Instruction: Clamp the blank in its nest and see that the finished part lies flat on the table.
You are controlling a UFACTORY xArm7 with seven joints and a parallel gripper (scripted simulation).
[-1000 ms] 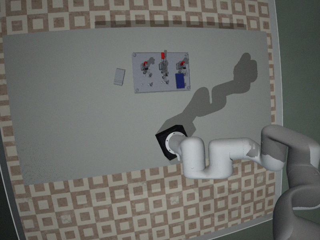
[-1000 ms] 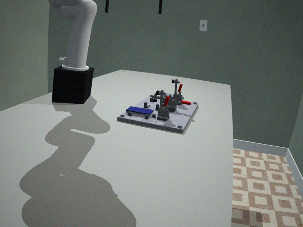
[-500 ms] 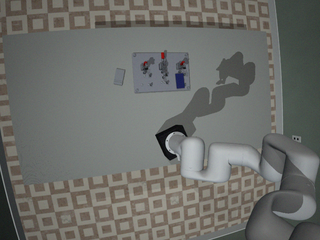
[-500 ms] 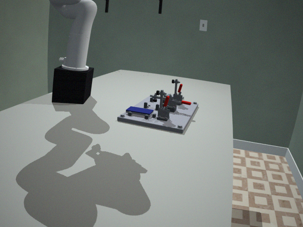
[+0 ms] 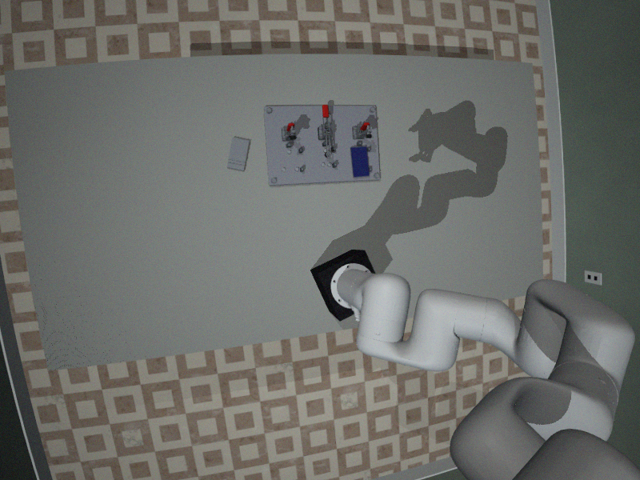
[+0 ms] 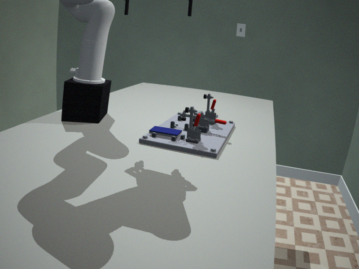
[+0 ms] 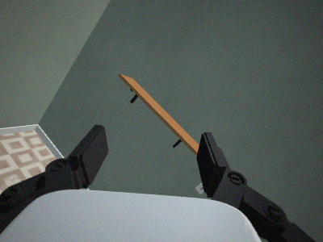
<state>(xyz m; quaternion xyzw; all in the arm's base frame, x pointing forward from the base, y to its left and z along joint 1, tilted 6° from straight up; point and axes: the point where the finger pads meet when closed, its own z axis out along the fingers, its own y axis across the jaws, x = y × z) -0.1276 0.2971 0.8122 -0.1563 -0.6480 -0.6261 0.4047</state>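
The blue blank (image 5: 359, 162) lies in the right-hand nest of the grey fixture plate (image 5: 321, 144); it also shows in the side view (image 6: 165, 131). The red handle of that nest's clamp (image 5: 365, 126) stands tilted upward (image 6: 197, 119). The grey finished part (image 5: 238, 153) lies flat on the table left of the plate, apart from it. My gripper (image 7: 153, 141) is open and empty, high above the table and pointing at the wall; it shows only in the wrist view.
The middle clamp's handle (image 5: 326, 110) (image 6: 221, 121) lies low toward the back; the left clamp's handle (image 5: 290, 126) stands up. My arm (image 5: 542, 362) rises from its black base (image 5: 343, 284). An orange wall shelf (image 7: 159, 113) is ahead of the fingers.
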